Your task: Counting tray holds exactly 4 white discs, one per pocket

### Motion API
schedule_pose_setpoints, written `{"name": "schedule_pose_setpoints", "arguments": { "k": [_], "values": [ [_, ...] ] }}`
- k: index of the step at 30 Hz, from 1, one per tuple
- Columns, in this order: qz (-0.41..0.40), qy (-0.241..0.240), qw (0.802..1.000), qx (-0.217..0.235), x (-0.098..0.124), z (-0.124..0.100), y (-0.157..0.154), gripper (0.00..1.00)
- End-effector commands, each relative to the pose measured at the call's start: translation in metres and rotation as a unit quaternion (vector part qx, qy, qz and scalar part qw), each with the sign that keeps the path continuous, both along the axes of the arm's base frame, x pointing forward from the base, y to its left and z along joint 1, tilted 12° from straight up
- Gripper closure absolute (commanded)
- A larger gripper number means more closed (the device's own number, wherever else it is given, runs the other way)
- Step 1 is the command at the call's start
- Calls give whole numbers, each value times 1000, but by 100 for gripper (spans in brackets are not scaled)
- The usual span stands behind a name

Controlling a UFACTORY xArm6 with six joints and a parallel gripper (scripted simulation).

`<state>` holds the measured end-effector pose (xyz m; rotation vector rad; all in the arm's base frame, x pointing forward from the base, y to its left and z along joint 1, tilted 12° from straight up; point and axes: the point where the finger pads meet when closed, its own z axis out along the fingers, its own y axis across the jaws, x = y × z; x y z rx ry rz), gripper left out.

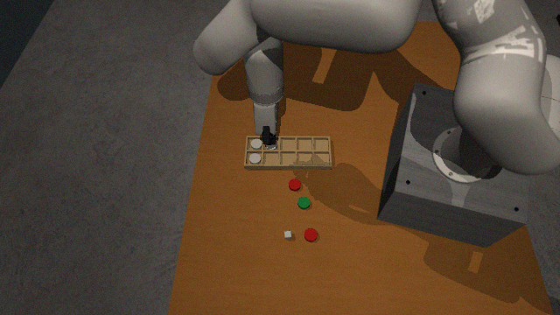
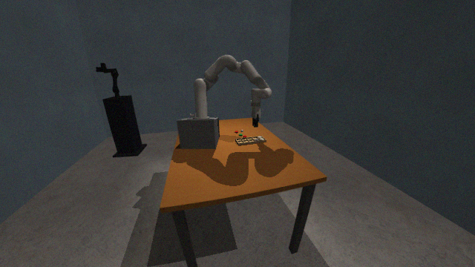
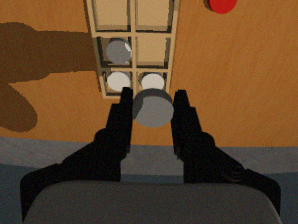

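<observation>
Tool (image 3: pixel 152 111) clamped on a white disc (image 3: pixel 152 110), carried high above the near end of the counting tray (image 1: pixel 245 153), well off the worktop (image 1: pixel 245 262). From the wrist view three white discs already lie in the end pockets: two (image 3: pixel 119 82) (image 3: pixel 152 82) in the last row and a shadowed third (image 3: pixel 117 51) just beyond on one side. The empty pocket (image 3: pixel 152 50) beside that third disc looks like the target, lying just forward of the tool along the tray's long axis, so I'd expect a short advance, then a straight descent
</observation>
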<state>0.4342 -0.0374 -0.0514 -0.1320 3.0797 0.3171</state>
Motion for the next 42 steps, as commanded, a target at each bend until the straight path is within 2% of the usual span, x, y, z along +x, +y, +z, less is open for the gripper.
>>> {"name": "schedule_pose_setpoints", "arguments": {
  "k": [1, 5, 7, 10, 12, 31, 42],
  "values": [
    [3, -1, 1000, 1, 1, -5, 2, 100],
    [3, 0, 1000, 0, 1, -41, 10, 100],
    [3, 0, 1000, 0, 1, -41, 10, 100],
    [3, 0, 1000, 0, 3, -70, 16, 100],
    [3, 0, 1000, 0, 3, -80, 18, 100],
    [3, -1, 1000, 1, 5, -96, 21, 100],
    [3, -1, 1000, 1, 5, -97, 21, 100]
  ]
}}
